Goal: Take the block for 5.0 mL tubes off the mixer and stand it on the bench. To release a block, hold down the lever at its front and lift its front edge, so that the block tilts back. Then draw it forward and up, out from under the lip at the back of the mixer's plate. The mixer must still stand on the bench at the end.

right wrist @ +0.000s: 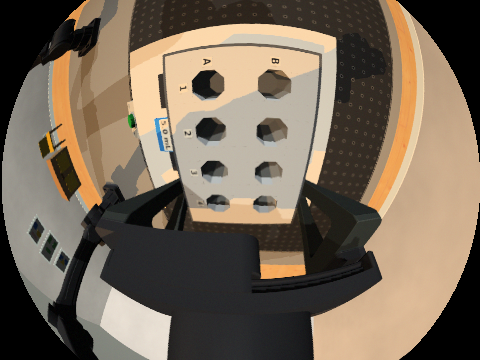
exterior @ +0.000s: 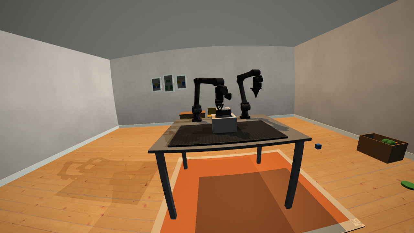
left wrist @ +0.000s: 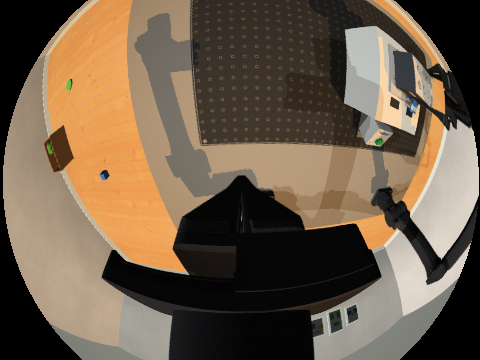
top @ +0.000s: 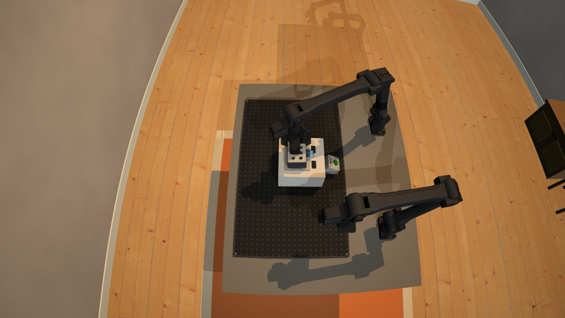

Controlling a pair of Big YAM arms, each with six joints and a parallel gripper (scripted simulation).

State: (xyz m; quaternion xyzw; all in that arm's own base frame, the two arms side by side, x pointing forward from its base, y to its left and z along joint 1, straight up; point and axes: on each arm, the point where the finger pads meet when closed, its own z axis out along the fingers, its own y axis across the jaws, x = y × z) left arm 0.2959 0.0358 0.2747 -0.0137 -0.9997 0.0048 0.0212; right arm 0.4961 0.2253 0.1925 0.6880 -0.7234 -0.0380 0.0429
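The block (top: 296,159) (exterior: 223,111) (left wrist: 412,75) (right wrist: 240,110) atop the mixer (top: 301,181) (exterior: 224,124) (left wrist: 362,72) (right wrist: 326,90), pinched in the right pincer (top: 296,155) (exterior: 220,108) (left wrist: 425,88) (right wrist: 241,182).

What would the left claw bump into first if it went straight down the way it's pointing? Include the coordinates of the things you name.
Probably the black mat (top: 292,237) (exterior: 202,136) (left wrist: 260,75) (right wrist: 350,155) or the grey table (top: 395,272) (exterior: 157,147) (left wrist: 280,162) (right wrist: 102,102) beside it; the left claw (top: 346,227) (exterior: 256,96) (left wrist: 241,182) (right wrist: 91,37) hangs near their border, so I can't tell which.

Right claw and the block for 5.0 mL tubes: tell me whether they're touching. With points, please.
Touching. The right wrist view shows the right claw (top: 295,151) (exterior: 220,108) (left wrist: 425,88) (right wrist: 241,182) straddling the block (top: 296,163) (exterior: 224,112) (left wrist: 406,70) (right wrist: 240,110), one finger against each side, near the picture's lower rows of holes.
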